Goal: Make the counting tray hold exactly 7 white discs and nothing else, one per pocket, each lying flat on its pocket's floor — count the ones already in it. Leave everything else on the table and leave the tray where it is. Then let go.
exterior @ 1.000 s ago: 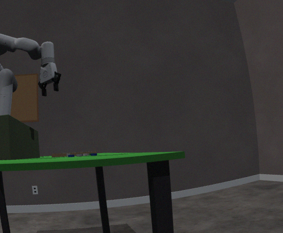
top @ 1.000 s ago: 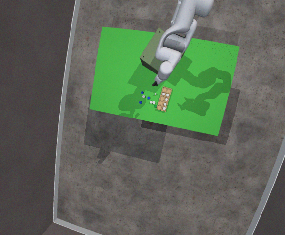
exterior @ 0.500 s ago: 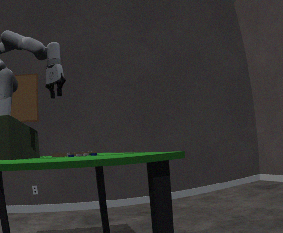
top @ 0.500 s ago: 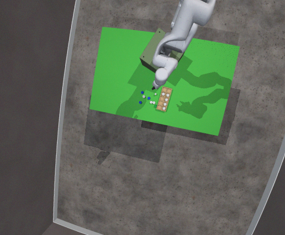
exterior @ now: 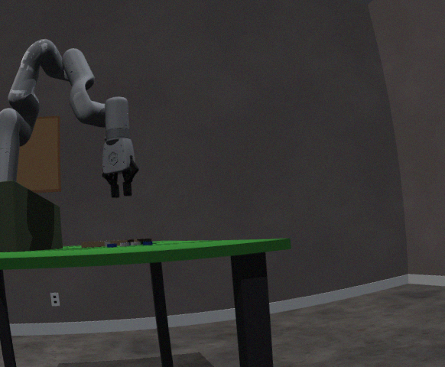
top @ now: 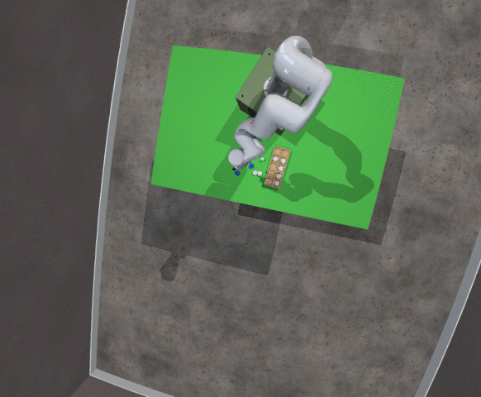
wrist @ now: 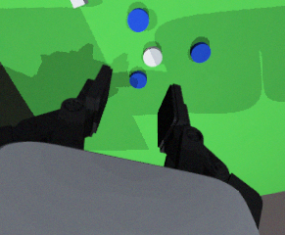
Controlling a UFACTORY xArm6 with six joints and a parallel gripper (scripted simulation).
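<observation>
Fingers (exterior: 121,192) hanging high above the green desk (top: 197,107), half spread, grasping nothing. Wooden tray (top: 269,170) near the desk's front edge, with white discs (top: 275,159) in several pockets; exact count too small to tell. At the tray's 9 o'clock in the top view, two loose white discs (top: 257,173) side by side. Below the fingers in the wrist view, three blue discs (wrist: 138,20) around one white disc (wrist: 153,57).
</observation>
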